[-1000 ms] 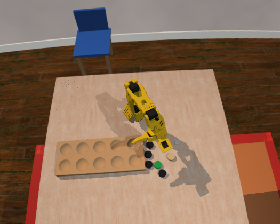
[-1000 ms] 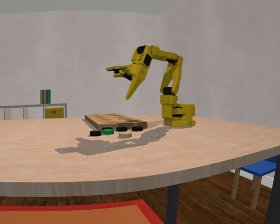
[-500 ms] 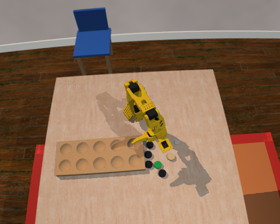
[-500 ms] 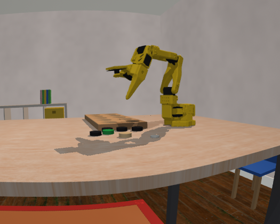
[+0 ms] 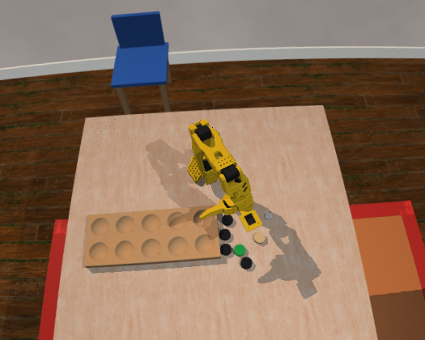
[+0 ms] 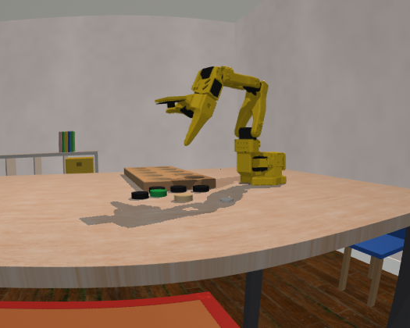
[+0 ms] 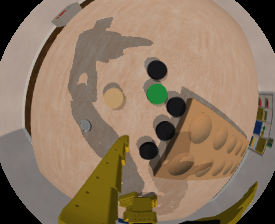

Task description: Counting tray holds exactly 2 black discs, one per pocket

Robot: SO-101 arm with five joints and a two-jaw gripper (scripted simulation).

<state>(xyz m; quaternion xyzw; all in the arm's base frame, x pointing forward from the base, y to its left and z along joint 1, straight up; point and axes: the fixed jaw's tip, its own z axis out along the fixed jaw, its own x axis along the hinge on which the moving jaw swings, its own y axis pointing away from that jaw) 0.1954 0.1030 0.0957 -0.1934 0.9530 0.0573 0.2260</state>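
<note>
The counting tray (image 5: pixel 155 261) is seen on the worktop (image 5: pixel 147 299), every pocket bare. Four black discs (image 5: pixel 225 235) are lined up just beside its end, joined by a green disc (image 5: pixel 239 249) and a tan disc (image 5: pixel 260 237). The tool (image 6: pixel 177 125) is held high above, spread wide, nothing gripped.

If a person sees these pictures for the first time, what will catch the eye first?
The yellow arm stands out first, raised high over the table with its gripper wide open and holding nothing. Next comes the wooden tray with ten empty pockets. Beside its right end lie four black discs and one bright green disc.
</note>
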